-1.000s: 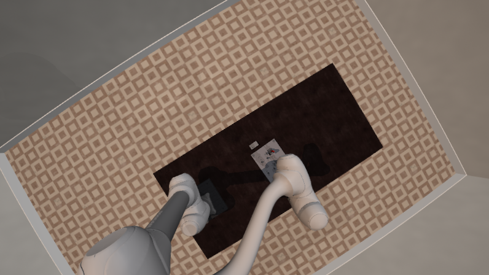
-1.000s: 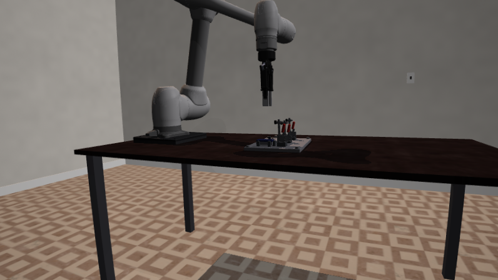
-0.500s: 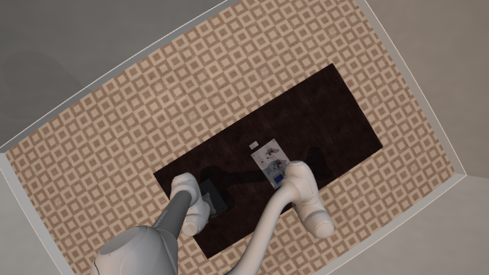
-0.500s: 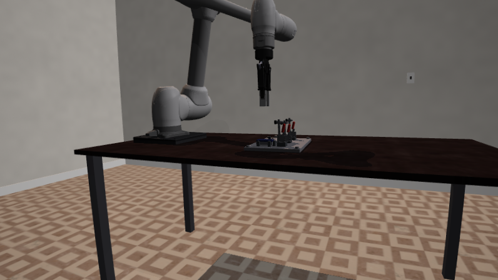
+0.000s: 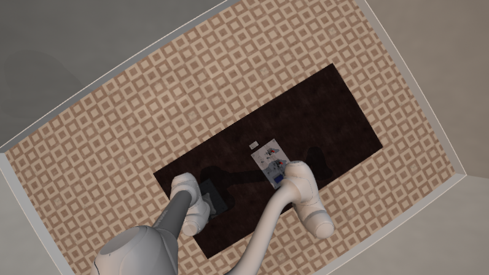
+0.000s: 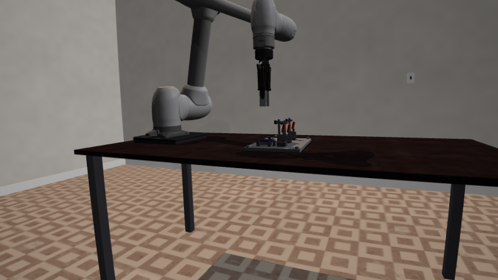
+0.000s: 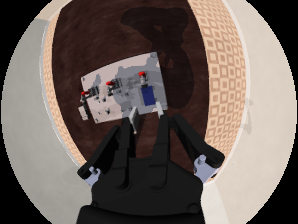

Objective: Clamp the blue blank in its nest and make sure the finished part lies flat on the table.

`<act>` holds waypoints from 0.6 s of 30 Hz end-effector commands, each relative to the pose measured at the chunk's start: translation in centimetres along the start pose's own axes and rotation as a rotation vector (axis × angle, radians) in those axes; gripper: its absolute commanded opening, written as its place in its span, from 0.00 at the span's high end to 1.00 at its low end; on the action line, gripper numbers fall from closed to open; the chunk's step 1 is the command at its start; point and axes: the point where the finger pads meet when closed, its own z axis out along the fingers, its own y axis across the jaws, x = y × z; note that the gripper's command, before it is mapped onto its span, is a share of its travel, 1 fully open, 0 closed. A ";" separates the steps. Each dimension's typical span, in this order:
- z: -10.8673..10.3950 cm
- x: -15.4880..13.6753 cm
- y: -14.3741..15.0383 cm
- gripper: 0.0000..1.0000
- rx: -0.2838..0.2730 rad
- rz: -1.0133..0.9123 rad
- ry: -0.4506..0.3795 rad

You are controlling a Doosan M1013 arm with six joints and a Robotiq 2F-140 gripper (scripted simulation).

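Note:
The blue blank (image 5: 278, 178) lies on the grey fixture plate (image 5: 271, 163), at the end nearest the arm's base; it also shows in the wrist view (image 7: 149, 96) and in the side view (image 6: 264, 140). Whether it sits flat in its nest, I cannot tell. The pale finished part (image 5: 253, 145) lies on the table just beyond the plate's far corner, and shows in the wrist view (image 7: 83, 112). My gripper (image 6: 264, 100) hangs straight down, well above the plate's blank end. Its fingers stand partly apart with nothing between them.
Toggle clamps with red handles (image 6: 288, 127) stand upright on the plate, the tallest things there. The arm's base (image 6: 169, 136) sits on the table's left end. The arm's wrist (image 5: 298, 170) hides part of the plate from above.

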 end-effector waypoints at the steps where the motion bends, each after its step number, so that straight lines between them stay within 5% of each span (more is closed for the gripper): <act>1: 0.1 0.0 0.0 0.72 0.000 0.000 0.000; 12: 5.6 0.0 0.0 0.72 0.000 0.000 0.000; 18: 6.0 0.0 0.0 0.72 0.000 0.000 0.000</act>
